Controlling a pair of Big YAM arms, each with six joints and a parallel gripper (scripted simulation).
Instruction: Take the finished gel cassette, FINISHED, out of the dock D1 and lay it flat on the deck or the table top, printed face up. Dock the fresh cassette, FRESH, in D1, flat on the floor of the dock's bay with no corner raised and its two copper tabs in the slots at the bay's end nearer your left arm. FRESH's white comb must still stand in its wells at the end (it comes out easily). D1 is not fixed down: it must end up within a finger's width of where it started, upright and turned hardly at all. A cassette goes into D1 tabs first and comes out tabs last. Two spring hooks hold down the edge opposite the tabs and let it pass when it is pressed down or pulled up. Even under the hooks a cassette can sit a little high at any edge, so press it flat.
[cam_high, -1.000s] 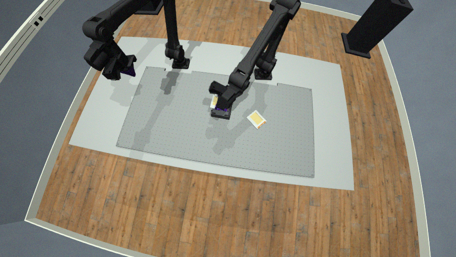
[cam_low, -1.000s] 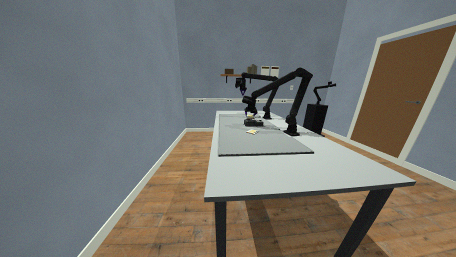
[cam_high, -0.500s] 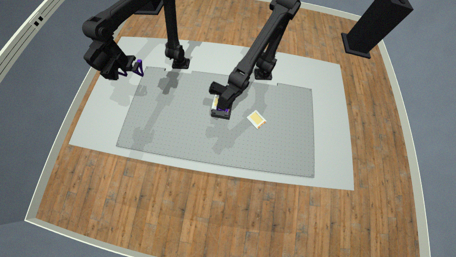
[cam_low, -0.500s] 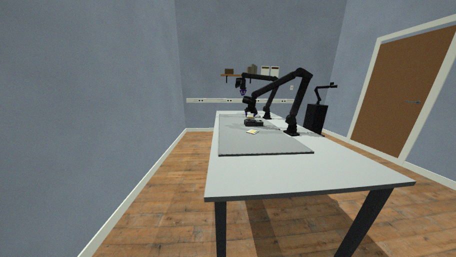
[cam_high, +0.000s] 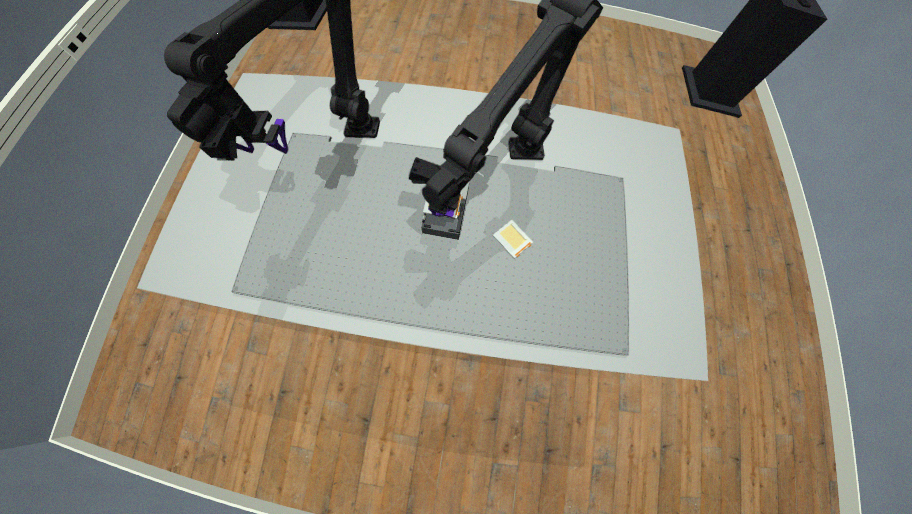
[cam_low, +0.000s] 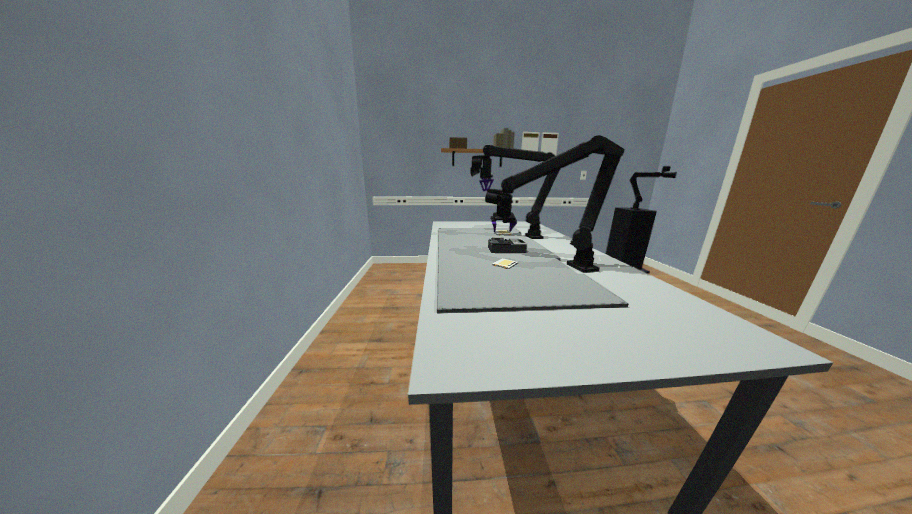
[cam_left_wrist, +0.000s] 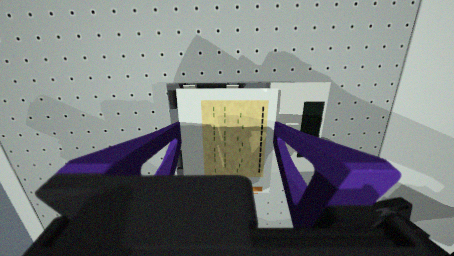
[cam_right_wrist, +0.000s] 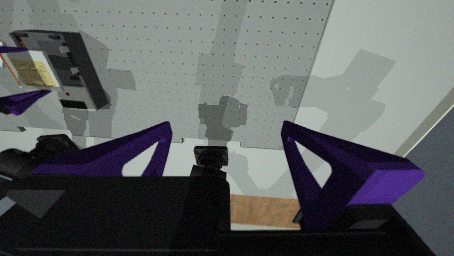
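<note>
FINISHED (cam_high: 426, 208) (cam_low: 503, 231) (cam_left_wrist: 235, 150) (cam_right_wrist: 35, 72) is grasped between the left arm's fingers (cam_high: 445, 213) (cam_low: 512, 224), just right of center in the upper half of the top view, its banded yellow window facing that arm's wrist camera and partly overlapping the black dock (cam_high: 440, 233) (cam_low: 507, 247) (cam_left_wrist: 287, 95) (cam_right_wrist: 94, 75). Near the dock, farther right in that view, another cassette with a yellow window (cam_high: 512, 238) (cam_low: 504, 263) lies on the perforated deck (cam_high: 542, 306) (cam_low: 523, 293) (cam_left_wrist: 125, 65) (cam_right_wrist: 175, 60) atop the desk (cam_high: 661, 255) (cam_low: 574, 344), while the right arm's fingers (cam_high: 279, 122) (cam_low: 490, 185), at upper left, are released and spread wide.
</note>
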